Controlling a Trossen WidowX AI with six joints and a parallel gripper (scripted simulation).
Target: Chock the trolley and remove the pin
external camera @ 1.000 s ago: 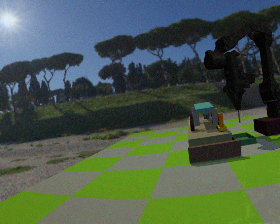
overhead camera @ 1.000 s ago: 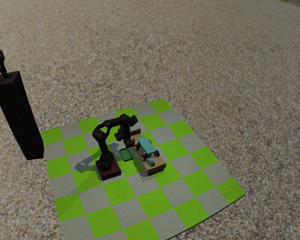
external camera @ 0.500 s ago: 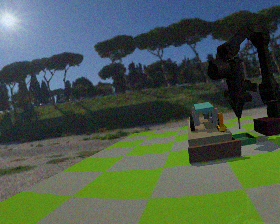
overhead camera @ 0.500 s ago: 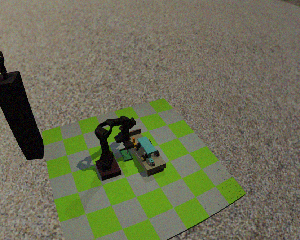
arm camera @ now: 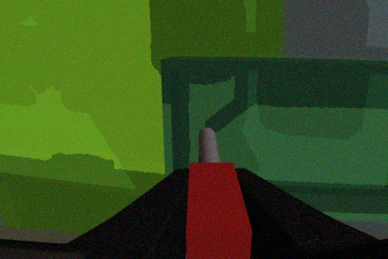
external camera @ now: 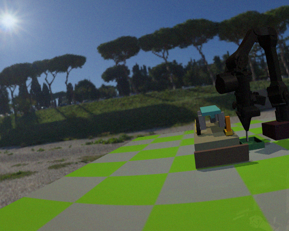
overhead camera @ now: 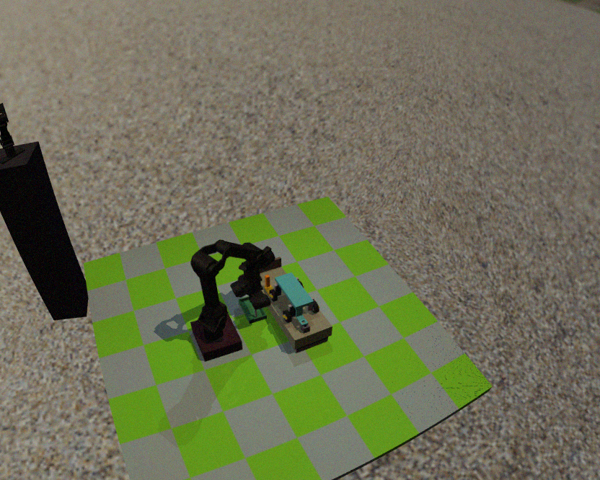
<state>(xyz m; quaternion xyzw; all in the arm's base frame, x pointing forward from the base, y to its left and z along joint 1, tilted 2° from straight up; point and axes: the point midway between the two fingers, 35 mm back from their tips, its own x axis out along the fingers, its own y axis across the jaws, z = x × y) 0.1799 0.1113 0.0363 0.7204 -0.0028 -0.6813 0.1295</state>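
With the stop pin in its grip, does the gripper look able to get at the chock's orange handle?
Probably not yet: the gripper is shut on the stop pin. The orange handle itself stands upright, exposed above the ramp.
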